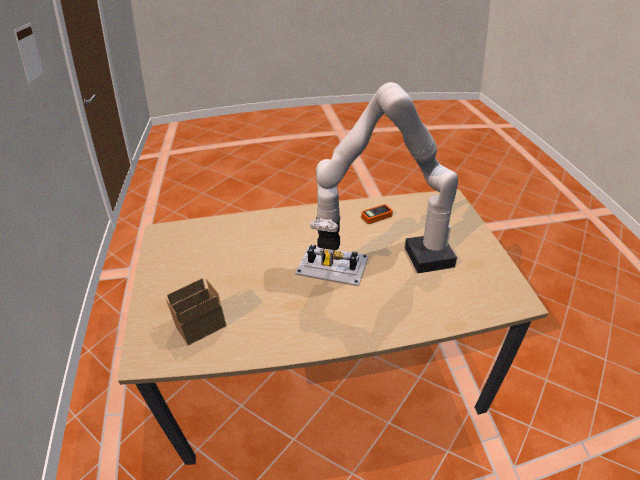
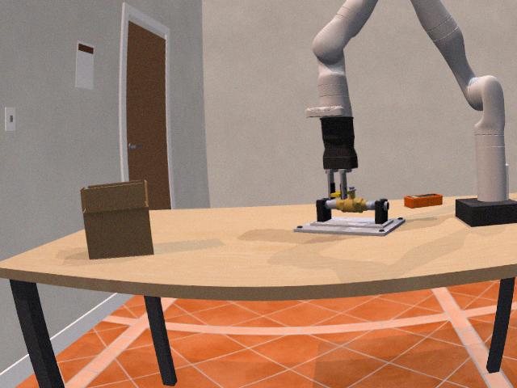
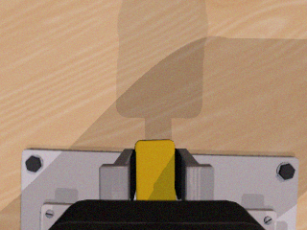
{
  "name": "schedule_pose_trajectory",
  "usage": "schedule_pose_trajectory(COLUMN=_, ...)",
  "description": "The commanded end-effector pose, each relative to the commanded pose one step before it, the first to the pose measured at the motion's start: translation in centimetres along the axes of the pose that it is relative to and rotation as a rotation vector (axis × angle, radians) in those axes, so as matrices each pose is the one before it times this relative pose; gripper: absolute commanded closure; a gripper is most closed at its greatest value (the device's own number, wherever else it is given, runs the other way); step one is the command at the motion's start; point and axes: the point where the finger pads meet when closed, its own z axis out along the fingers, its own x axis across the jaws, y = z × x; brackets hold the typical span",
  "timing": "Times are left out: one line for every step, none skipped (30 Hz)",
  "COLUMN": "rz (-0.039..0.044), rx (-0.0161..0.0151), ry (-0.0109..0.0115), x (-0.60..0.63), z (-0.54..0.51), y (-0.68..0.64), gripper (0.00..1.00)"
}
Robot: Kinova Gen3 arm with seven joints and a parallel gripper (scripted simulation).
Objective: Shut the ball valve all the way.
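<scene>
- Gripping hard at bottom centre of the wrist view, the gripper [image 3: 154, 192] has its two grey fingers clamped on either side of the yellow valve handle [image 3: 154, 169], pads touching it left and right.
- Under the handle, the grey mounting plate [image 3: 240, 169] stretches across the lower part of the wrist view, a dark hex bolt [image 3: 34, 164] at its left corner and another at its right.
- Down in the lower left of the exterior view, an open cardboard box [image 2: 116, 219] stands upright near the table's front edge, well apart from the action.
- Middle of the exterior view now: the ball valve [image 2: 350, 204], brass body on a short pipe, sits between two black clamps [image 2: 323, 209] on the plate, right of centre in frame.
- Straight above it the black gripper body points down, fingers reaching to the handle at the top of the valve.
- Seen from the top view, valve and plate lie near the centre of the wooden table [image 1: 258, 330].
- Just right of that, the arm's dark base block [image 1: 416, 264] rests on the table top.
- Further back, upper centre of the table, an orange handheld device [image 1: 376, 212] lies flat.
- Far left of the top view, a brown door [image 1: 95, 98] stands shut in the wall.
</scene>
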Motion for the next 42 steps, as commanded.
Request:
schedule_pose_trajectory(rz=0.05415, rx=0.00621, ry=0.00337, x=0.622, z=0.010, y=-0.251, gripper=1.00)
schedule_pose_trajectory(rz=0.00003, rx=-0.00006, ry=-0.00009, x=-0.005, z=0.002, y=0.004, gripper=1.00)
schedule_pose_trajectory(rz=0.00000, rx=0.00000, ry=0.00000, x=0.000, z=0.000, y=0.000, gripper=1.00)
schedule_pose_trajectory(rz=0.00000, rx=0.00000, ry=0.00000, x=0.000, z=0.000, y=0.000, gripper=1.00)
schedule_pose_trajectory(rz=0.00057, rx=-0.00110, ry=-0.00158, x=-0.085, z=0.040, y=0.074, gripper=1.00)
schedule_pose_trajectory(rz=0.00002, rx=-0.00003, ry=-0.00005, x=-0.003, z=0.001, y=0.002, gripper=1.00)
schedule_pose_trajectory(rz=0.00000, rx=0.00000, ry=-0.00001, x=0.000, z=0.000, y=0.000, gripper=1.00)
schedule_pose_trajectory(rz=0.00001, rx=-0.00002, ry=-0.00003, x=-0.001, z=0.001, y=0.001, gripper=1.00)
schedule_pose_trajectory(rz=0.00000, rx=-0.00001, ry=-0.00001, x=-0.001, z=0.000, y=0.001, gripper=1.00)
schedule_pose_trajectory(rz=0.00000, rx=-0.00001, ry=-0.00001, x=-0.001, z=0.000, y=0.000, gripper=1.00)
schedule_pose_trajectory(rz=0.00000, rx=0.00000, ry=-0.00001, x=0.000, z=0.000, y=0.000, gripper=1.00)
schedule_pose_trajectory(rz=0.00000, rx=0.00000, ry=0.00000, x=0.000, z=0.000, y=0.000, gripper=1.00)
schedule_pose_trajectory(rz=0.00000, rx=0.00000, ry=0.00000, x=0.000, z=0.000, y=0.000, gripper=1.00)
schedule_pose_trajectory(rz=0.00000, rx=0.00000, ry=0.00000, x=0.000, z=0.000, y=0.000, gripper=1.00)
schedule_pose_trajectory(rz=0.00000, rx=0.00000, ry=0.00000, x=0.000, z=0.000, y=0.000, gripper=1.00)
schedule_pose_trajectory(rz=0.00000, rx=0.00000, ry=0.00000, x=0.000, z=0.000, y=0.000, gripper=1.00)
schedule_pose_trajectory(rz=0.00000, rx=0.00000, ry=0.00000, x=0.000, z=0.000, y=0.000, gripper=1.00)
schedule_pose_trajectory(rz=0.00000, rx=0.00000, ry=0.00000, x=0.000, z=0.000, y=0.000, gripper=1.00)
schedule_pose_trajectory(rz=0.00000, rx=0.00000, ry=0.00000, x=0.000, z=0.000, y=0.000, gripper=1.00)
schedule_pose_trajectory(rz=0.00000, rx=0.00000, ry=0.00000, x=0.000, z=0.000, y=0.000, gripper=1.00)
schedule_pose_trajectory(rz=0.00000, rx=0.00000, ry=0.00000, x=0.000, z=0.000, y=0.000, gripper=1.00)
schedule_pose_trajectory(rz=0.00000, rx=0.00000, ry=0.00000, x=0.000, z=0.000, y=0.000, gripper=1.00)
schedule_pose_trajectory(rz=0.00000, rx=0.00000, ry=0.00000, x=0.000, z=0.000, y=0.000, gripper=1.00)
schedule_pose_trajectory(rz=0.00000, rx=0.00000, ry=0.00000, x=0.000, z=0.000, y=0.000, gripper=1.00)
schedule_pose_trajectory(rz=0.00000, rx=0.00000, ry=0.00000, x=0.000, z=0.000, y=0.000, gripper=1.00)
schedule_pose_trajectory(rz=0.00000, rx=0.00000, ry=0.00000, x=0.000, z=0.000, y=0.000, gripper=1.00)
schedule_pose_trajectory(rz=0.00000, rx=0.00000, ry=0.00000, x=0.000, z=0.000, y=0.000, gripper=1.00)
schedule_pose_trajectory(rz=0.00000, rx=0.00000, ry=0.00000, x=0.000, z=0.000, y=0.000, gripper=1.00)
schedule_pose_trajectory(rz=0.00000, rx=0.00000, ry=0.00000, x=0.000, z=0.000, y=0.000, gripper=1.00)
schedule_pose_trajectory(rz=0.00000, rx=0.00000, ry=0.00000, x=0.000, z=0.000, y=0.000, gripper=1.00)
schedule_pose_trajectory(rz=0.00000, rx=0.00000, ry=0.00000, x=0.000, z=0.000, y=0.000, gripper=1.00)
schedule_pose_trajectory(rz=0.00000, rx=0.00000, ry=0.00000, x=0.000, z=0.000, y=0.000, gripper=1.00)
schedule_pose_trajectory(rz=0.00000, rx=0.00000, ry=0.00000, x=0.000, z=0.000, y=0.000, gripper=1.00)
schedule_pose_trajectory(rz=0.00000, rx=0.00000, ry=0.00000, x=0.000, z=0.000, y=0.000, gripper=1.00)
schedule_pose_trajectory(rz=0.00000, rx=0.00000, ry=0.00000, x=0.000, z=0.000, y=0.000, gripper=1.00)
schedule_pose_trajectory(rz=0.00056, rx=0.00006, ry=0.00009, x=0.010, z=-0.002, y=-0.004, gripper=1.00)
schedule_pose_trajectory(rz=0.00000, rx=0.00000, ry=0.00000, x=0.000, z=0.000, y=0.000, gripper=1.00)
schedule_pose_trajectory(rz=0.00000, rx=0.00000, ry=0.00000, x=0.000, z=0.000, y=0.000, gripper=1.00)
schedule_pose_trajectory(rz=0.00305, rx=0.00033, ry=0.00047, x=0.053, z=-0.012, y=-0.021, gripper=1.00)
schedule_pose_trajectory(rz=0.00600, rx=0.00061, ry=0.00085, x=0.101, z=-0.022, y=-0.039, gripper=1.00)
schedule_pose_trajectory(rz=0.00811, rx=0.00031, ry=0.00041, x=0.094, z=-0.011, y=-0.018, gripper=1.00)
schedule_pose_trajectory(rz=0.00824, rx=0.00003, ry=0.00002, x=0.072, z=-0.001, y=0.000, gripper=1.00)
